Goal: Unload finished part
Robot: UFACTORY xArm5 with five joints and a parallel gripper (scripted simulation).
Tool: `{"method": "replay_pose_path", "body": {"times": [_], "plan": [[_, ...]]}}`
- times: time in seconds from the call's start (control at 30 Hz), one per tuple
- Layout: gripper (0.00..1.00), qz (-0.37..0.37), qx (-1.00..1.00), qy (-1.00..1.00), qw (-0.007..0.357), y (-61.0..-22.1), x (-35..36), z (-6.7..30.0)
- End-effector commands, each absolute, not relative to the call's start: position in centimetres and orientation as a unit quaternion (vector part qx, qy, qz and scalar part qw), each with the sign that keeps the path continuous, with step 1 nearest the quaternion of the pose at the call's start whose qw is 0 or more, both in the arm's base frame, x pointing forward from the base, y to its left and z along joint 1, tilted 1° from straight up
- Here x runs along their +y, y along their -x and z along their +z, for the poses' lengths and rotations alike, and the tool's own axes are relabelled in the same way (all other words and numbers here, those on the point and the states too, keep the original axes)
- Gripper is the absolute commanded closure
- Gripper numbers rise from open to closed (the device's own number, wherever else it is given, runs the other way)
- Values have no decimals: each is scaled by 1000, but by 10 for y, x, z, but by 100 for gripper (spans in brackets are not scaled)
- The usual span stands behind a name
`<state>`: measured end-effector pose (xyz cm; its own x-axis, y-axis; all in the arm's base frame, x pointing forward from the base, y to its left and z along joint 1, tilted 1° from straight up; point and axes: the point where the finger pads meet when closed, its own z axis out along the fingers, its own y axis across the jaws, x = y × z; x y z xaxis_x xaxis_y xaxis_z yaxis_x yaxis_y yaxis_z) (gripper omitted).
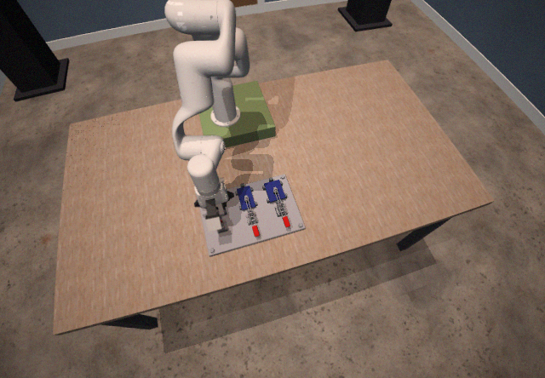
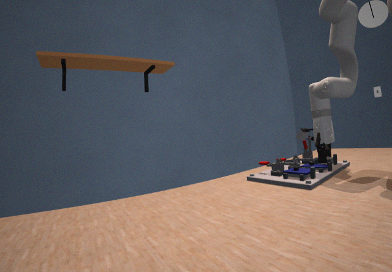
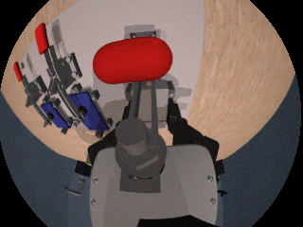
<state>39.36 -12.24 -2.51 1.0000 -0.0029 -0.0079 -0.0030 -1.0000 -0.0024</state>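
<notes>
In the wrist view the gripper (image 3: 151, 128) body and the raised clamp's red handle (image 3: 133, 61) fill the centre of the frame — the part between the fingers is hidden. From the top, the arm (image 1: 203, 175) covers that nest. In the exterior view the arm's upper links are cut off at the upper right.
</notes>
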Motion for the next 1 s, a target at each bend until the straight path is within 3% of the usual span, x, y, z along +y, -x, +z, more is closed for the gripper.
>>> {"method": "replay_pose_path", "body": {"times": [0.0, 0.97], "plan": [[100, 2, 1, 1000, 1, -395, -123, -24], [100, 2, 1, 1000, 1, -395, -123, -5]]}}
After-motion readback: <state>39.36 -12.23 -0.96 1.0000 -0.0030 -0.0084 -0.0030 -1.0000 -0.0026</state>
